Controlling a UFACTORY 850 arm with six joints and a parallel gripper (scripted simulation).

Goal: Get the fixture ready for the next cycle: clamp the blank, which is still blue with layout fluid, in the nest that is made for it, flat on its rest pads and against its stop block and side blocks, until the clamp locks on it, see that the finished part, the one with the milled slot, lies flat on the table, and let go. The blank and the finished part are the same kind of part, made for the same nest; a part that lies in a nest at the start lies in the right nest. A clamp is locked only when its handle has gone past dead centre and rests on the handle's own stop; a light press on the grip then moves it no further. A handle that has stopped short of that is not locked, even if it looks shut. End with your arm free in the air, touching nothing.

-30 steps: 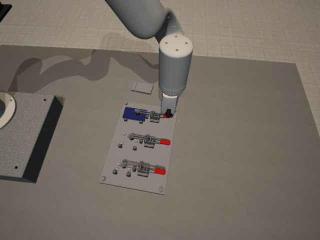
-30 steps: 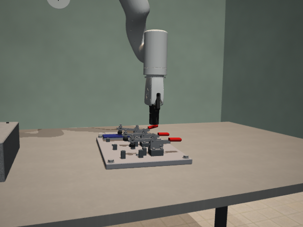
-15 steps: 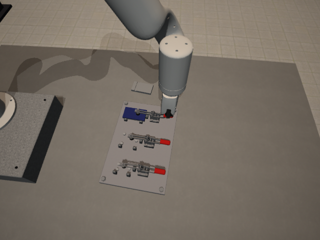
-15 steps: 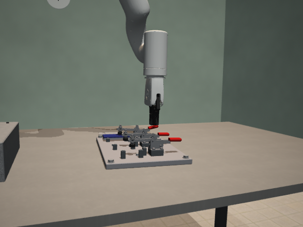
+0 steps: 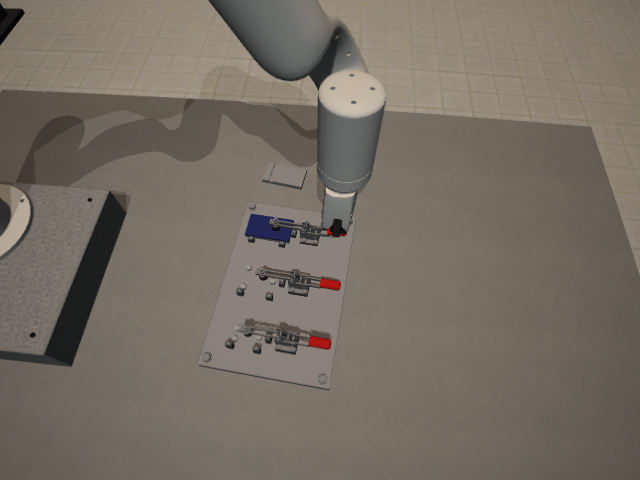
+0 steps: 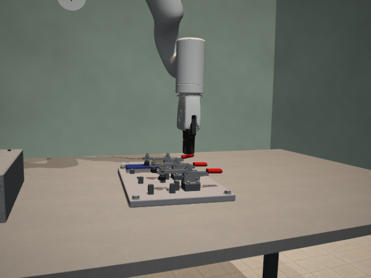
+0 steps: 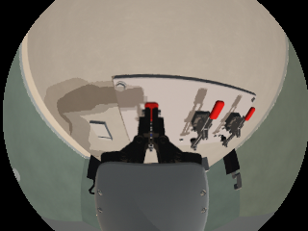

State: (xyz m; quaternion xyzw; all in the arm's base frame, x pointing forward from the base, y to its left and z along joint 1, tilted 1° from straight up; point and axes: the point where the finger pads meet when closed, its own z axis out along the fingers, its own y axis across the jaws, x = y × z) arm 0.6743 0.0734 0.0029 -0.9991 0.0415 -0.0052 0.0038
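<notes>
The blue blank (image 5: 264,225) (image 6: 137,166) lies in the far nest of the fixture plate (image 5: 227,330) (image 6: 179,198), under the arm of the far clamp. My gripper (image 5: 337,228) (image 6: 188,150) (image 7: 151,115) is shut with nothing between the fingers. Its tips press down on the red grip (image 5: 341,233) (image 6: 187,156) (image 7: 152,108) of that clamp's handle, which lies almost level, tilted slightly up. The grey finished part (image 5: 284,175) (image 7: 100,130) lies flat on the table beyond the plate's far edge.
Two more clamps with red grips (image 5: 329,283) (image 5: 320,342) (image 6: 200,164) (image 6: 214,171) lie shut over empty nests in the middle and near rows. A dark grey block (image 5: 51,273) (image 6: 10,182) with the arm's base stands at the left.
</notes>
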